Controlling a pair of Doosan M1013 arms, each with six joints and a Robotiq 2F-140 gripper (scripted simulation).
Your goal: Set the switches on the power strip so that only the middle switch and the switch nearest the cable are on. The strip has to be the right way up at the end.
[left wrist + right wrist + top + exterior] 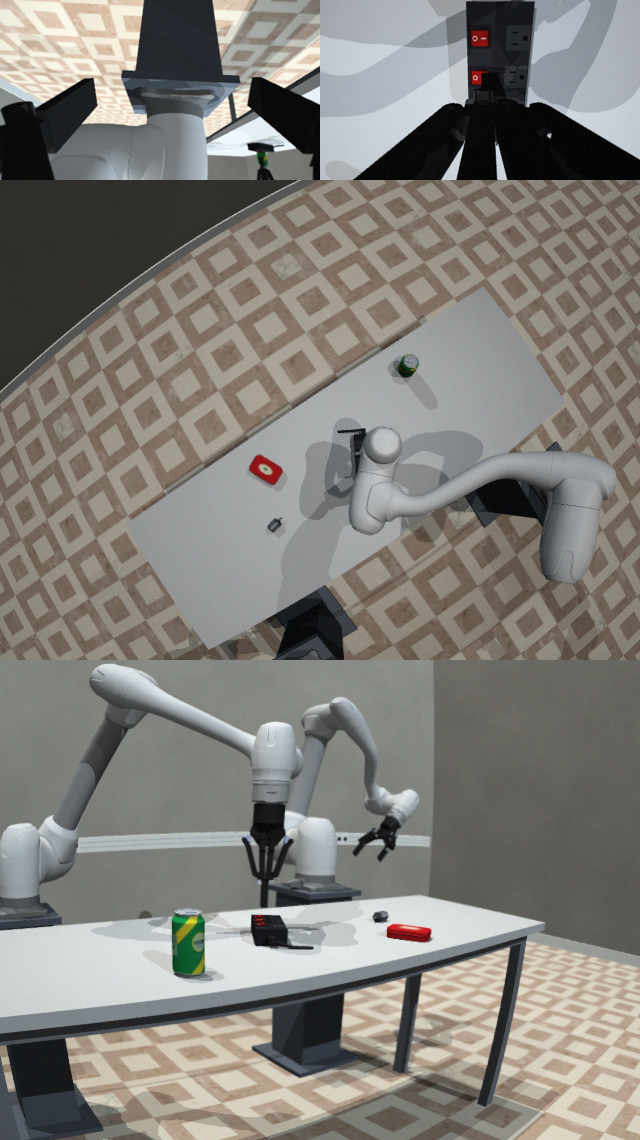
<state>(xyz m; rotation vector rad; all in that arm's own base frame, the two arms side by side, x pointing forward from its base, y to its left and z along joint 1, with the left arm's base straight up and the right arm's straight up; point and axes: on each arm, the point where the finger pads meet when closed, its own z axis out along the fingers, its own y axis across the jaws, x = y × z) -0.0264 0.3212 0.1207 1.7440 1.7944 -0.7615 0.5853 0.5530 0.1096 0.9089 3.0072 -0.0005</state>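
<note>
The black power strip lies right way up, with red switches and sockets facing up. Its cable leaves the end farthest from the arm bases. In the right wrist view the switch farthest from the cable is clear; the middle switch is partly covered by the fingertips, and the cable-side switch is hidden. Rocker tilts cannot be told. My right gripper is shut and empty, pointing down above the strip. My left gripper is open and empty, raised far from the strip.
A green can stands on the white table. A red box and a small dark grey object lie on the other side of the strip.
</note>
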